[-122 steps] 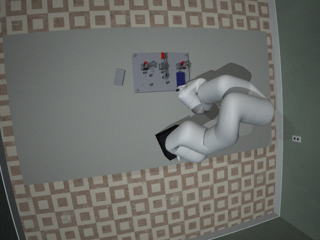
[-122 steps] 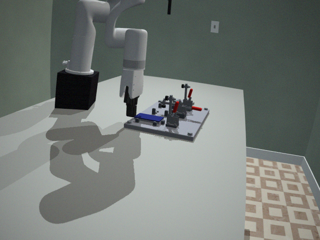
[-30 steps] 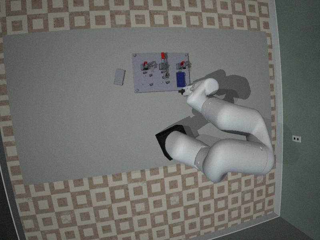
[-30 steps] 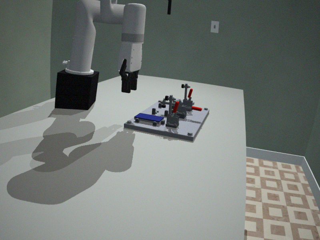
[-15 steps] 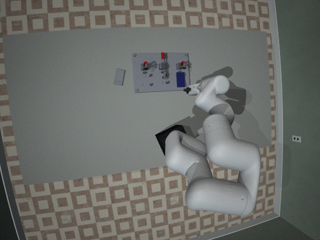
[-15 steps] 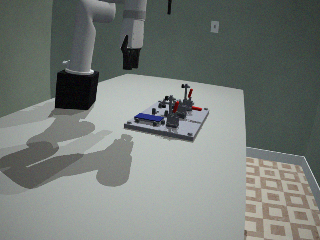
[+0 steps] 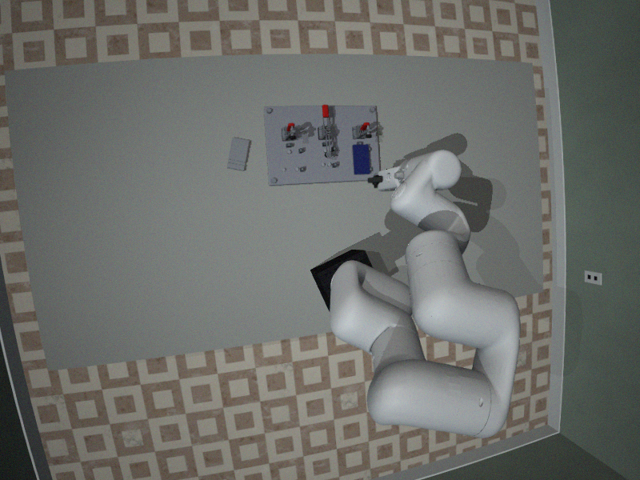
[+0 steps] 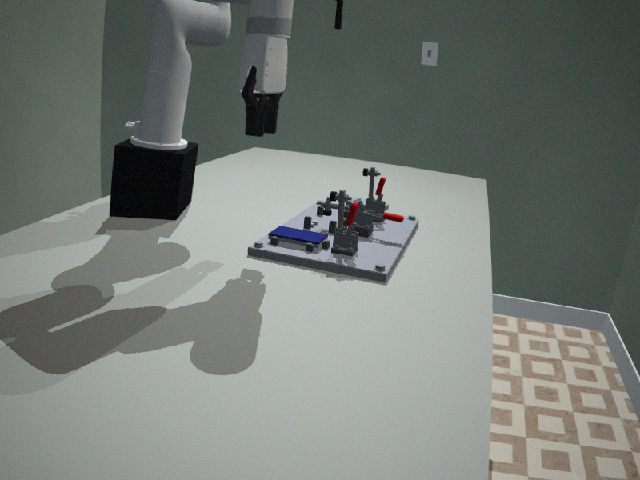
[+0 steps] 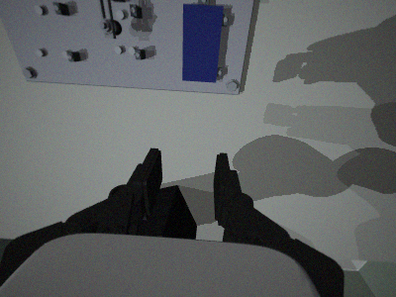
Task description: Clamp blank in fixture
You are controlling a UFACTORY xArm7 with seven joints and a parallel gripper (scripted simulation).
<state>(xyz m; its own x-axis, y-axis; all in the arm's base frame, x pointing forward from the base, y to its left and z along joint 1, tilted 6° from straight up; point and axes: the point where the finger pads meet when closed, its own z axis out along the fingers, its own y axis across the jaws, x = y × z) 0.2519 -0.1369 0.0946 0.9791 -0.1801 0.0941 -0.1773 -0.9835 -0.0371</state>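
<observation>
From where I'm standing, the blue blank is in the end nest of the fixture plate, looking level among its small blocks. I can't tell whether it touches every one of them.

The toggle clamp beside it is open, its arm standing upright and its red handle raised at a slant, so the blank isn't clamped. The far clamp stands open in the same way. The middle clamp has its arm down over a nest with no part in it, its red grip lying out toward the plate's edge; whether it is locked I can't say.

Off the opposite end of the plate, the grey finished part lies flat on the bench, its slot running across near one end.

The fingers hang well above the bench, pointing down, partly open with nothing between them, apart from blank and clamps alike.

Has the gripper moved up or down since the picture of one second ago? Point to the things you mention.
Yes, up: in the exterior view, the gripper (image 8: pixel 261 131) (image 7: pixel 375 181) (image 9: pixel 188 165) is now higher above the fixture plate (image 8: pixel 382 258) (image 7: pixel 289 178) (image 9: pixel 124 81).
</observation>
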